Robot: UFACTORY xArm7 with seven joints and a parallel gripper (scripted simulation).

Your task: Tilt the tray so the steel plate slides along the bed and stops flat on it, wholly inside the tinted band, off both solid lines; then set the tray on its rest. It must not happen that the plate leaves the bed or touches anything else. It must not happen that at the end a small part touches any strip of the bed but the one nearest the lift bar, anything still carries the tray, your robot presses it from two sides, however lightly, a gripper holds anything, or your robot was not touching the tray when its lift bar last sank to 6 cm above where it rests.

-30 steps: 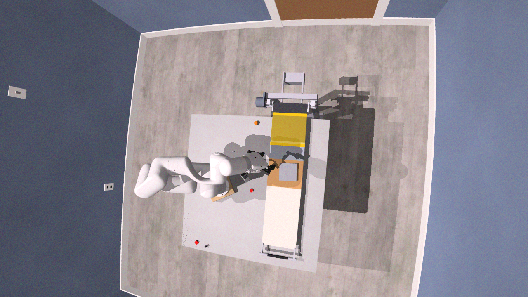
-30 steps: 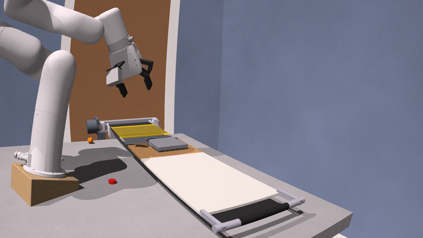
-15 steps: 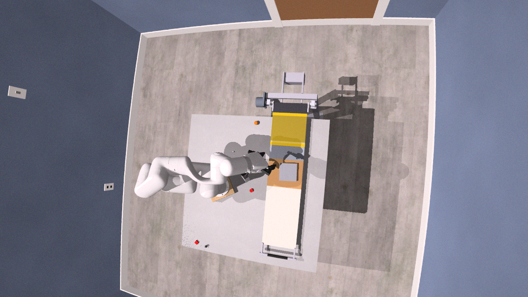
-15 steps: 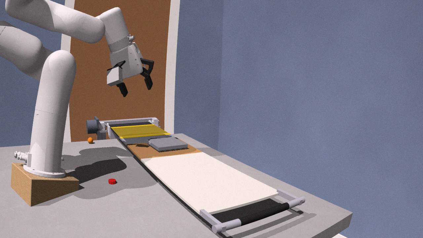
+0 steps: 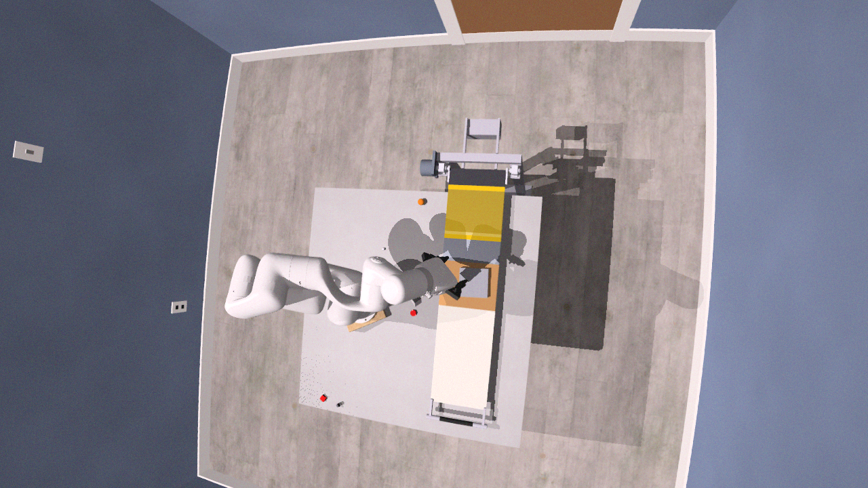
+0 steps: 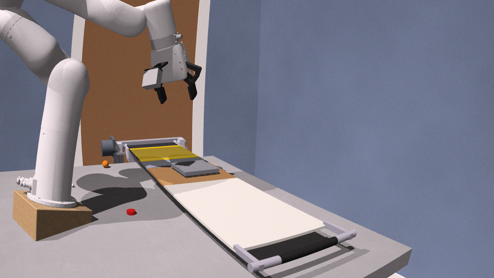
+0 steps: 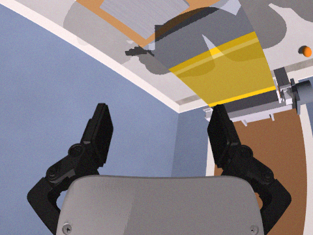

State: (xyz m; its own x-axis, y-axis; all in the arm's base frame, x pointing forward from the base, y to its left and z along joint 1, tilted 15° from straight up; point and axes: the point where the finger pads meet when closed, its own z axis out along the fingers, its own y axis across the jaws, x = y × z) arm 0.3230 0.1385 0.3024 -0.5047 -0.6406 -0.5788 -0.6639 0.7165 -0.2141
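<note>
A long tray (image 5: 464, 352) (image 6: 241, 211) lies flat along the table, with a cream bed, a brown patch (image 6: 165, 177), a grey stretch and a yellow tinted band (image 5: 474, 212) (image 6: 158, 153) (image 7: 226, 74) near its far hinged end. The grey steel plate (image 5: 483, 284) (image 6: 195, 167) (image 7: 143, 0) lies flat on the brown patch, short of the band. A dark handle bar (image 5: 461, 415) (image 6: 300, 247) spans the tray's near end. My gripper (image 5: 462, 282) (image 6: 176, 97) (image 7: 160, 116) is open and empty. It hangs high above the plate and partly hides it in the top view.
An orange ball (image 5: 422, 200) (image 6: 105, 163) (image 7: 307, 51) lies near the hinge motor (image 5: 429, 167) (image 6: 107, 146). A red puck (image 5: 413, 312) (image 6: 130, 211) sits left of the tray. The arm stands on a wooden block (image 6: 44, 217). The table's (image 6: 103, 248) right edge runs close beside the tray.
</note>
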